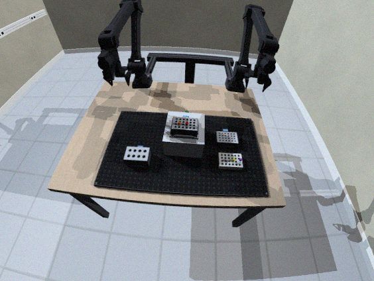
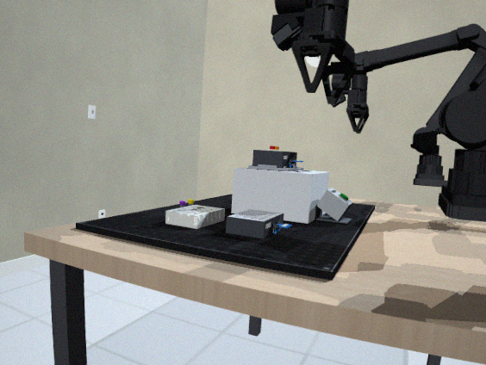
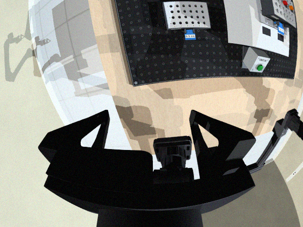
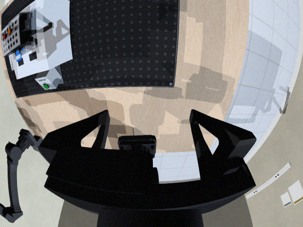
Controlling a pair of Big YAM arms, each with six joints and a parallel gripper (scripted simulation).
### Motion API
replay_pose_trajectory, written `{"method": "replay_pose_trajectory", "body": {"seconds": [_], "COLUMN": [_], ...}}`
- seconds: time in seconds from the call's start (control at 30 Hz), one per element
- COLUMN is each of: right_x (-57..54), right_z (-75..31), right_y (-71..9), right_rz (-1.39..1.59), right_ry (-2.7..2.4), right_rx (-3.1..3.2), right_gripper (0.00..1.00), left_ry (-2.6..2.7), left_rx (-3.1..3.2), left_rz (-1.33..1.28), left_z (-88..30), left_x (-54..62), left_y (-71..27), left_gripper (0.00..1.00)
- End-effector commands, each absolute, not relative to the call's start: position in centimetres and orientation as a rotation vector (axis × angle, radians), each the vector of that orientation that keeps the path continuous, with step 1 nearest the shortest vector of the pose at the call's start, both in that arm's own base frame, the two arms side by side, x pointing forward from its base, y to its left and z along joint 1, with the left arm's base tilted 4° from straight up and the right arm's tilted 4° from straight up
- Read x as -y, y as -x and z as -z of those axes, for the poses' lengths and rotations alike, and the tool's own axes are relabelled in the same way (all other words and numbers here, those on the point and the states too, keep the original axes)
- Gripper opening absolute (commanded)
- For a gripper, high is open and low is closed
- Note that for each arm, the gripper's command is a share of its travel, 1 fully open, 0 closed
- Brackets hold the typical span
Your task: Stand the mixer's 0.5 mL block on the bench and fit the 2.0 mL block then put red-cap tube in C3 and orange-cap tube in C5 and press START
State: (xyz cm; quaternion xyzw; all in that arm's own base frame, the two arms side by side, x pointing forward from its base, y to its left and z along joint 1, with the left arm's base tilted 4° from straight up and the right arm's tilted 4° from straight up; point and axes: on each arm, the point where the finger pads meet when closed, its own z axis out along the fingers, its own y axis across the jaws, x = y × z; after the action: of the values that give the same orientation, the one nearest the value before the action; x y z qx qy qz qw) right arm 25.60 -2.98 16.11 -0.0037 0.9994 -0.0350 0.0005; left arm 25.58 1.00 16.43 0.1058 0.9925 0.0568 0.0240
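A grey block (image 1: 195, 129) (image 2: 269, 159) (image 3: 268, 8) with several bores sits level on the mixer (image 1: 184, 149) (image 2: 276, 194) (image 3: 238, 29); its lever print is unreadable. The red-capped tube (image 1: 187, 123) (image 3: 285, 2) (image 4: 4, 36) and orange-capped tube (image 1: 179, 122) (image 3: 291, 7) (image 4: 9, 30) stand in it, two columns apart; their bore floors are hidden. The 0.5 mL block (image 1: 227, 137) (image 2: 247, 225) stands on the bench. The green START button (image 2: 344, 196) (image 3: 259, 67) (image 4: 46, 85) is in front of the mixer. My left gripper (image 1: 255, 88) (image 3: 149, 114) and right gripper (image 1: 119, 83) (image 4: 149, 112) are open and empty, away from everything.
A larger block (image 1: 136, 154) with eight-like big bores stands on the black mat (image 1: 179, 185) at the left in the top view. The tube rack (image 1: 221, 165) (image 2: 185, 217) beyond the 0.5 mL block holds a yellow-capped tube (image 1: 233, 159) (image 2: 190, 201) and a purple-capped tube (image 1: 240, 160) (image 2: 182, 203).
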Motion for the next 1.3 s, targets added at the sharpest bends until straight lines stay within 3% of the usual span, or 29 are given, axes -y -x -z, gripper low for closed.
{"method": "replay_pose_trajectory", "body": {"seconds": [0.0, 1.27], "right_x": [3.0, 3.1], "right_z": [-17.1, -19.3], "right_y": [-26.4, -28.2], "right_rz": [0.113, 0.116], "right_ry": [0.010, 0.004], "right_rx": [-3.108, -3.051], "right_gripper": [1.00, 1.00], "left_ry": [-0.329, -0.322], "left_rx": [-3.070, -3.032], "left_rz": [-0.171, -0.173], "left_z": [-16.6, -18.0], "left_x": [-0.8, -0.7], "left_y": [-25.8, -26.8], "left_gripper": [1.00, 1.00]}}
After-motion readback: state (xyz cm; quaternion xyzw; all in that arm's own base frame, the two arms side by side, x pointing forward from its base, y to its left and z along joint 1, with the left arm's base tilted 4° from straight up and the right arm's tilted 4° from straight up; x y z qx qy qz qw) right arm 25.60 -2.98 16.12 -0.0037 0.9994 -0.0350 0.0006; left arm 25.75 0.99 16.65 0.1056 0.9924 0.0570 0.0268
